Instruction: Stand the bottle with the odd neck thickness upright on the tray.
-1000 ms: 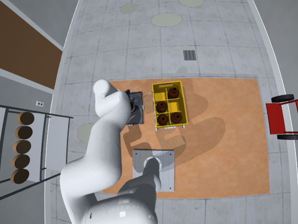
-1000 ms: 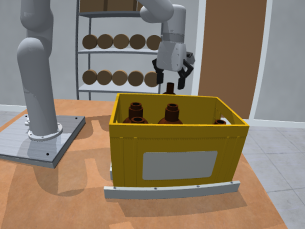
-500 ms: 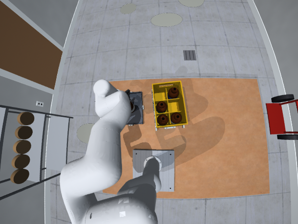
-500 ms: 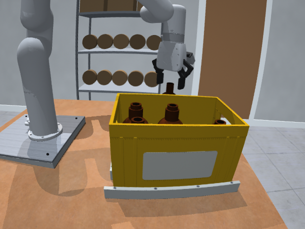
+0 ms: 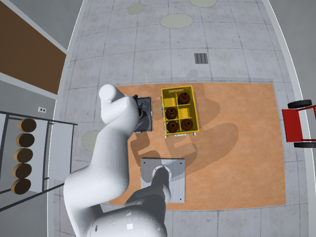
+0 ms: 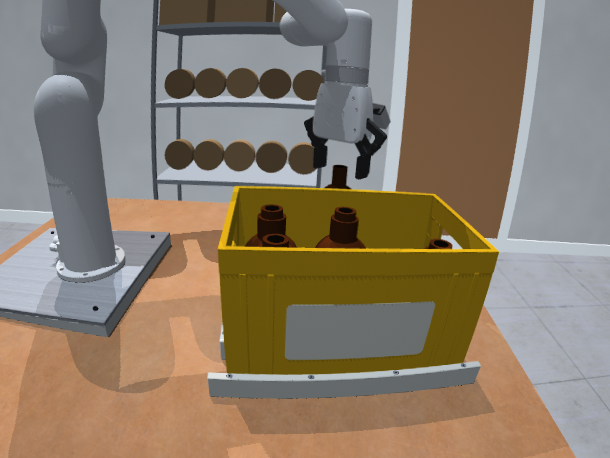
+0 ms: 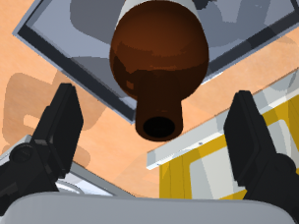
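A brown bottle (image 7: 159,55) (image 6: 340,175) stands upright on the grey tray (image 7: 263,2) (image 5: 146,125), to the left of the yellow crate (image 5: 176,88) (image 6: 260,320) (image 7: 180,173). My gripper (image 6: 340,167) (image 7: 154,105) is open wide just above the bottle's mouth. Its fingers stand on either side of the neck, clear of it. Several brown bottles stand in the crate's compartments, among them one at the back (image 5: 184,98) (image 6: 345,220) and one on the left (image 5: 171,113) (image 6: 271,215). In the top view my arm hides most of the tray and its bottle.
The arm's grey base plate (image 5: 163,181) (image 6: 75,295) sits in front of the crate on the orange mat. A grey bracket (image 6: 345,382) runs along the crate's foot. A shelf rack with round logs (image 6: 240,82) stands behind. A red cart (image 5: 295,124) stands far right.
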Controlling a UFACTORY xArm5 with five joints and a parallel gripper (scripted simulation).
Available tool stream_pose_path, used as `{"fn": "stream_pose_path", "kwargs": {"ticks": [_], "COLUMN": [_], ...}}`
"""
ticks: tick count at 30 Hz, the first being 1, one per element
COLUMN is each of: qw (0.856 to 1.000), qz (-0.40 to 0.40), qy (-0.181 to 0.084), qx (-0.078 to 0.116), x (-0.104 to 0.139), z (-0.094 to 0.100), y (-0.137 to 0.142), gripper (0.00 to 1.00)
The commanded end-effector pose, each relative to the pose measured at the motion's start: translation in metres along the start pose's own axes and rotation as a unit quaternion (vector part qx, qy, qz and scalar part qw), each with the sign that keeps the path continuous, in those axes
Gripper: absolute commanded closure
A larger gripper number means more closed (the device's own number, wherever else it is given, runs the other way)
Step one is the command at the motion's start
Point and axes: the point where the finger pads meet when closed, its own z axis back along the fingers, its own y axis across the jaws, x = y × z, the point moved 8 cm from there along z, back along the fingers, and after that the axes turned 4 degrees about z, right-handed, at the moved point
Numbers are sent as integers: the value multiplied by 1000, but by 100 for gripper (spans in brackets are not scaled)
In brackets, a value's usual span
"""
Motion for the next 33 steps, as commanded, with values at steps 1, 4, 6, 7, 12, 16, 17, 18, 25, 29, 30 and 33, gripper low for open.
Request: {"fn": "stream_pose_path", "kwargs": {"ticks": [1,4,6,7,12,16,17,18,25,29,30,33], "qw": [1000,1000,1000,1000,1000,1000,1000,1000,1000,1000,1000,1000], "qz": [0,0,0,0,0,0,0,0,0,0,0,0], "qy": [2,2,2,2,2,2,2,2,2,2,2,2], "qx": [1,1,1,1,1,1,1,1,1,1,1,1], "x": [-1,-1,-1,-1,0,0,0,0,0,0,0,0], "z": [2,3,4,4,10,17,17,17,33,44,46,54], "y": [0,1,1,1,1,1,1,1,1,1,1,2], "gripper": [0,0,0,0,0,0,0,0,0,0,0,0]}}
